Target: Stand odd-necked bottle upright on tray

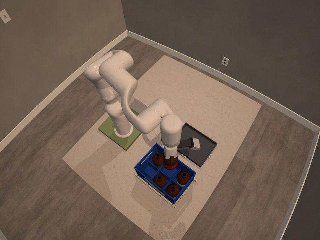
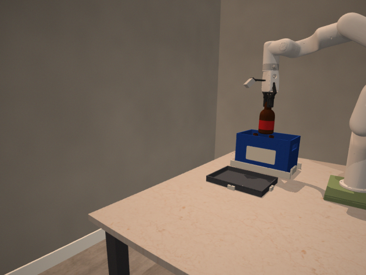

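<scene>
While clamped by the tool (image 2: 268, 102), the bottle (image 2: 266, 121) hangs above the crate (image 2: 267, 152)

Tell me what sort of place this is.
Probably a plain indoor room set up as a robot test cell: bare grey walls with a power outlet, wood-plank floor, and one marble-topped table carrying the arm, a blue crate and a dark tray.
</scene>
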{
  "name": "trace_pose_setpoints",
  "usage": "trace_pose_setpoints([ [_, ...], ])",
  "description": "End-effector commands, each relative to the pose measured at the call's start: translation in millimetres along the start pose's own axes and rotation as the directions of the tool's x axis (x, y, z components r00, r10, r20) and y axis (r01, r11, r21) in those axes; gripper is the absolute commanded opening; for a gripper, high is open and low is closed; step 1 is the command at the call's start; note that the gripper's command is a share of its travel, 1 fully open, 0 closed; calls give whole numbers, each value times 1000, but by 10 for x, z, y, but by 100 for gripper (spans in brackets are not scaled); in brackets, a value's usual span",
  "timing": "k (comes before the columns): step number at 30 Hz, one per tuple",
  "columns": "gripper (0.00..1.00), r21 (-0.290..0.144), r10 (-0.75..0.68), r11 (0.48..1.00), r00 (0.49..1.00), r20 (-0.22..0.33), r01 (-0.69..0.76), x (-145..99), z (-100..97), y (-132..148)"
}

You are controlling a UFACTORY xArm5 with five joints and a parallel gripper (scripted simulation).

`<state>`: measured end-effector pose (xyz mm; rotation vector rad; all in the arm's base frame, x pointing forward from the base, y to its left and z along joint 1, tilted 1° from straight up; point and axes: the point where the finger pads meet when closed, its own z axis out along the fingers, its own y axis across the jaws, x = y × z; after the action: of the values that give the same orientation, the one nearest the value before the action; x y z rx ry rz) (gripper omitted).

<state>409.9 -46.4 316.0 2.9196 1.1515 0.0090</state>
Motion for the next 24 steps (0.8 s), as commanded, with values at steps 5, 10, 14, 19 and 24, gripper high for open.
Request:
trace_pose_setpoints([
  [5, 0, -3, 0, 1000, 1000, -3, 0, 8, -16, 2],
  [10, 0, -3, 0, 1000, 1000, -3, 0, 13, -16, -3],
  [14, 0, -3, 0, 1000, 1000, -3, 0, 21, -17, -11],
  [19, 0, -3, 0, 1000, 1000, -3, 0, 36, -17, -26],
  [24, 0, -3, 0, 1000, 1000, -3, 0, 48, -17, -39],
])
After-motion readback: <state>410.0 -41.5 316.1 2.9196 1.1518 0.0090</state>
